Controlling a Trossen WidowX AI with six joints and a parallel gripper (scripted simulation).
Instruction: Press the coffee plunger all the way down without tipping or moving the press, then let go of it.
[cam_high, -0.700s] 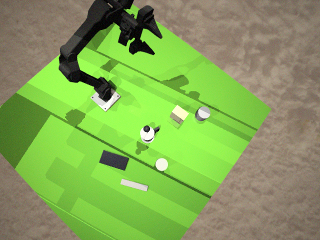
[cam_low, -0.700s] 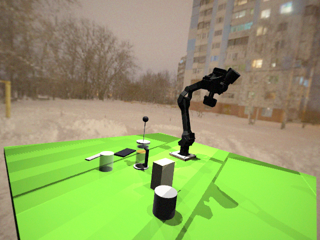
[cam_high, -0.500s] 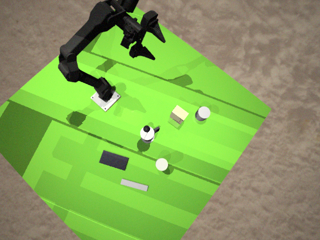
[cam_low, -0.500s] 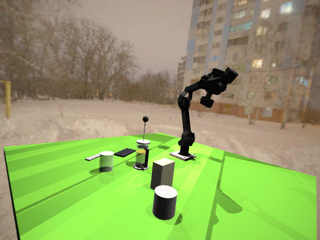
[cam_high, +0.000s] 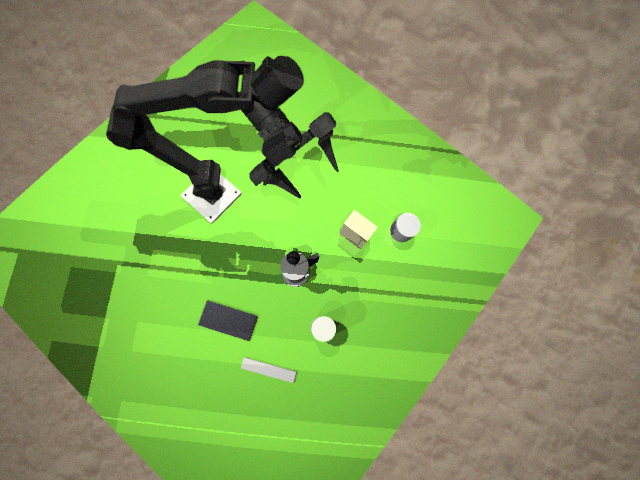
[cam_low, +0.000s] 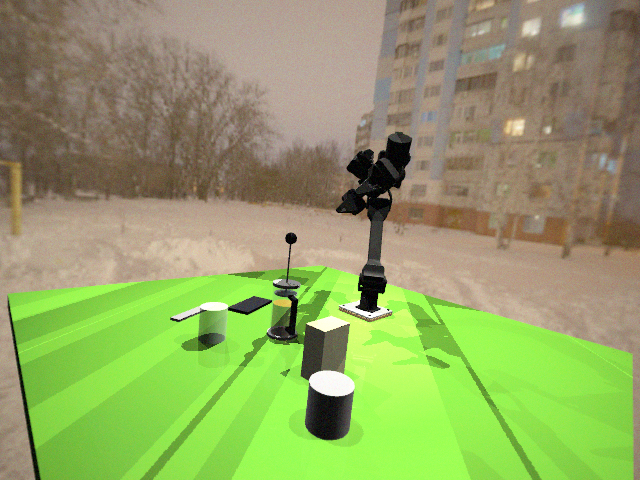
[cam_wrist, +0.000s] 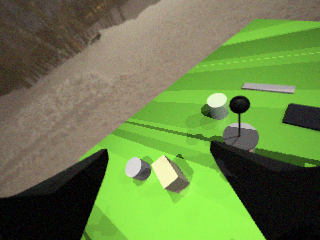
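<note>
The coffee press (cam_high: 295, 269) (cam_low: 282, 316) (cam_wrist: 245, 136) stands upright on the green table. Its plunger is up: the black knob (cam_high: 293, 257) (cam_low: 291, 238) (cam_wrist: 239, 104) sits on a thin rod high above the lid. The press handle (cam_high: 313, 259) (cam_low: 293, 315) points toward the cream block's side. My gripper (cam_high: 318, 183) (cam_wrist: 160, 149) is wide open and empty. It is in the air, higher than the knob and off to one side of the press, between the arm's base and the cream block in the top view. In the wrist view the right finger hides part of the press.
A cream block (cam_high: 358, 226) (cam_low: 325, 348) (cam_wrist: 170, 174) and a dark cylinder with a pale top (cam_high: 405, 227) (cam_low: 329, 405) (cam_wrist: 137, 169) stand beyond the handle. A white cylinder (cam_high: 323, 329) (cam_low: 212, 323) (cam_wrist: 217, 106), a dark slab (cam_high: 227, 320) (cam_low: 250, 304) (cam_wrist: 304, 116) and a pale bar (cam_high: 268, 369) (cam_wrist: 268, 88) are on the press's other side.
</note>
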